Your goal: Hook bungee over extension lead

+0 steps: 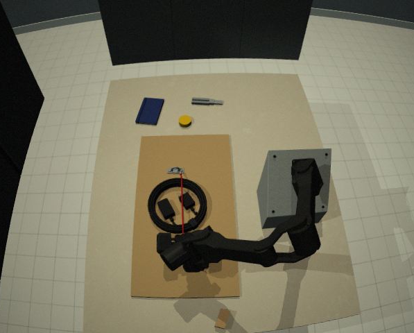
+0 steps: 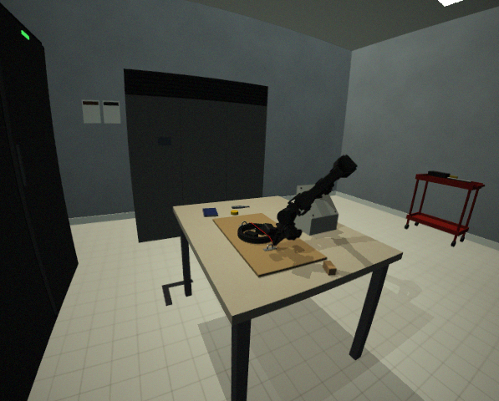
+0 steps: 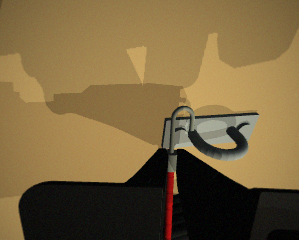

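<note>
I am holding the gripper (image 3: 172,200) clamped tight on the red bungee (image 3: 169,192) at the lower middle of the wrist frame, its grey hook (image 3: 181,120) sitting against the near eye (image 3: 219,140) just right of centre. In the top view, the bungee is running straight up across the black coiled lead (image 1: 177,205), which is lying on the board (image 1: 213,161), to the far eye (image 1: 175,169) near the frame's middle.

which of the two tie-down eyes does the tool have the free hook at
The near eye, beside the tool holding the bungee. The far eye, beyond the coil, already has it hooked.
</note>
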Tool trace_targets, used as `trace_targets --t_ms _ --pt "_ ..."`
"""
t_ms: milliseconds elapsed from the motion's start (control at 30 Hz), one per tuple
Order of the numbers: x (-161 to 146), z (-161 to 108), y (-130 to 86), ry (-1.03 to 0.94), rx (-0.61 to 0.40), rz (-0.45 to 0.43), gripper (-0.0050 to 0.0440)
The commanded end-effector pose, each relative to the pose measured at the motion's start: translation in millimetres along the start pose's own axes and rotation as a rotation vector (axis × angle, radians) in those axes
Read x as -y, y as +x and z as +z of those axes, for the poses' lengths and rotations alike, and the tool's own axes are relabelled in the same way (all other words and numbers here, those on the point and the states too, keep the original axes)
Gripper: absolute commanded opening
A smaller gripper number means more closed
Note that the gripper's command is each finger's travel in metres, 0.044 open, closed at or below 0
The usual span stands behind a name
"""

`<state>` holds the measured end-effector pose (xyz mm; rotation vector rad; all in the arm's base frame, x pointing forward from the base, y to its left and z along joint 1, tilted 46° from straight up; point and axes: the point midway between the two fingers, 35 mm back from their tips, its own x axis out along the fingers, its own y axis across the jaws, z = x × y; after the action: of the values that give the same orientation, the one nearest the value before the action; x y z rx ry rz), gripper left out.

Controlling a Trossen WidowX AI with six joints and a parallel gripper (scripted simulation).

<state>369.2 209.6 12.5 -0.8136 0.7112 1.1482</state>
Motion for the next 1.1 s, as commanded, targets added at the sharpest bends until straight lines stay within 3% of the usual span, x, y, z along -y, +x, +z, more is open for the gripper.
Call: trace_targets --t_ms 0,1067 --pt "16.3 60.1 -14.2 -0.097 0.145 -0.045 -0.0050" --pt "27.1 48.8 -10.7 -0.119 0.150 -0.049 -0.0050"
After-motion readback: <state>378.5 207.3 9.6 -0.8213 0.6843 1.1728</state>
